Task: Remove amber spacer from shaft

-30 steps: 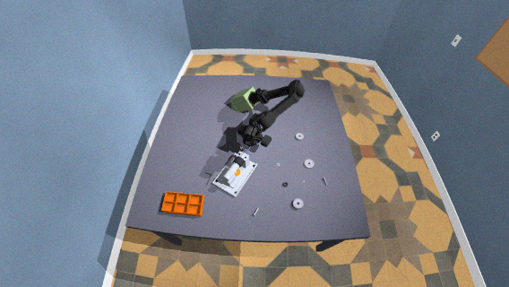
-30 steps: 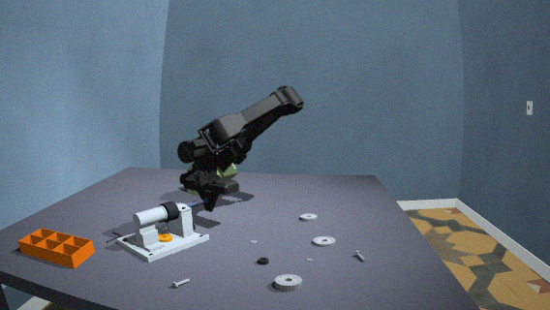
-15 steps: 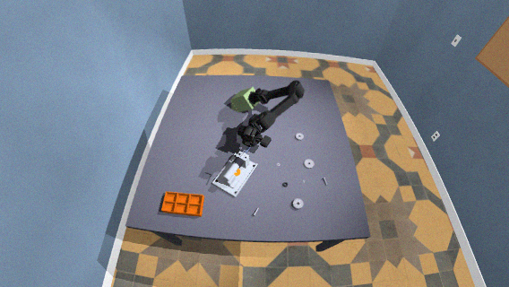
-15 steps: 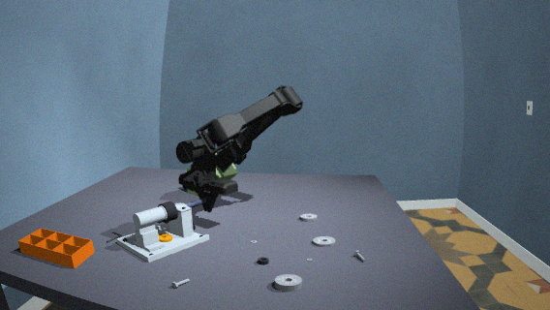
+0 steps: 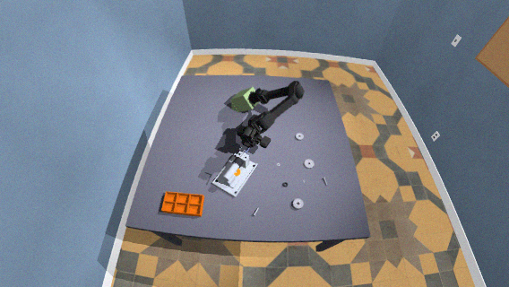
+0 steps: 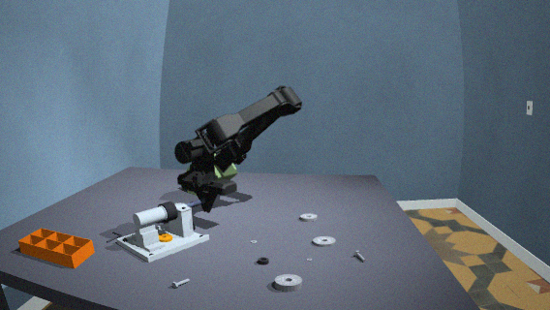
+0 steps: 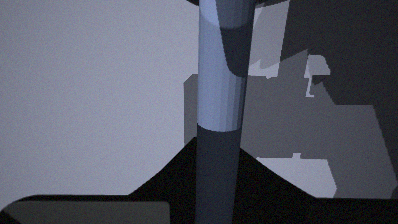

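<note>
Hand (image 6: 207,204) clamps shaft (image 7: 220,100) end; amber spacer (image 6: 165,237) lies on base plate (image 6: 145,253).

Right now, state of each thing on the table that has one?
hand: shut on the shaft
shaft: gripped, its end out past the small block
amber spacer: off the shaft, lying on the base plate
orange tray: no parts visible inside
loose washers: lying flat on the table
bolt: lying on its side
</note>
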